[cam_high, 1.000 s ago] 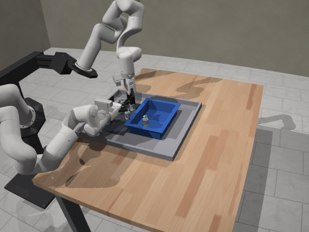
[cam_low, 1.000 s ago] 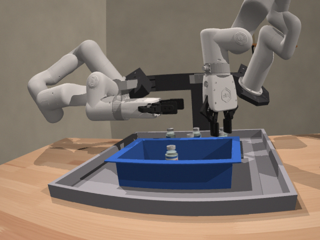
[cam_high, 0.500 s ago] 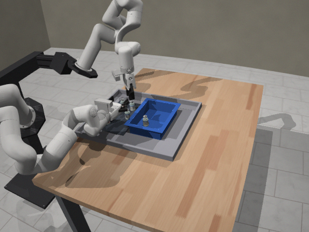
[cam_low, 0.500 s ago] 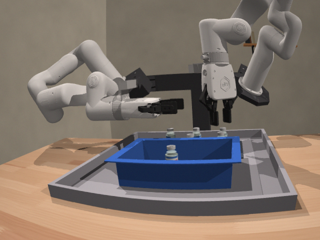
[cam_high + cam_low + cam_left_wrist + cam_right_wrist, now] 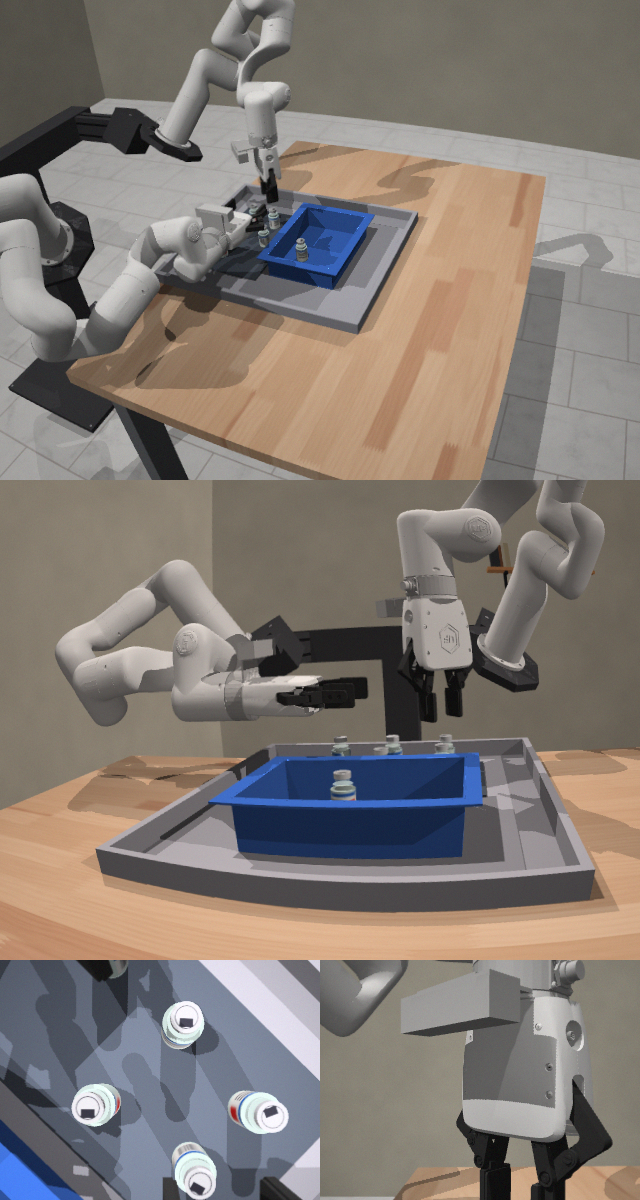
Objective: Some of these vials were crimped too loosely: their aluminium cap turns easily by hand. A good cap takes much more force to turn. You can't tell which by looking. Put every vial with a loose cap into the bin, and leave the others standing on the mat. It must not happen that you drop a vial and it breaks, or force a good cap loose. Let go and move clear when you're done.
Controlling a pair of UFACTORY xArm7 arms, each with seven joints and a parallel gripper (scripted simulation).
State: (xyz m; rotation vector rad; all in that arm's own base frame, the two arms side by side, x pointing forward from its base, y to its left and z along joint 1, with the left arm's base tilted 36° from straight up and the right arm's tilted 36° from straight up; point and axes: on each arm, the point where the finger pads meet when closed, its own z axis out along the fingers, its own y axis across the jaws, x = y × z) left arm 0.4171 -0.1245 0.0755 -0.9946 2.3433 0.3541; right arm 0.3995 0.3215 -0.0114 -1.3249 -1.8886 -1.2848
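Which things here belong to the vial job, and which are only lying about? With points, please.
For the job:
- vials [image 5: 301, 251] [image 5: 343, 791] [image 5: 183, 1025]
- bin [image 5: 302, 274] [image 5: 351, 831] [image 5: 20, 1167]
- mat [image 5: 155, 1052]
- left pincer [image 5: 270, 199] [image 5: 440, 717] [image 5: 220, 1185] [image 5: 522, 1187], open
- right pincer [image 5: 261, 219] [image 5: 360, 692], open

Not for the job:
- shelf [image 5: 496, 569] at the back
- No stray tools or objects seen on the table [image 5: 413, 310] [image 5: 56, 841] [image 5: 590, 1180]; the tray [image 5: 356, 328] [image 5: 336, 893] is probably just support.
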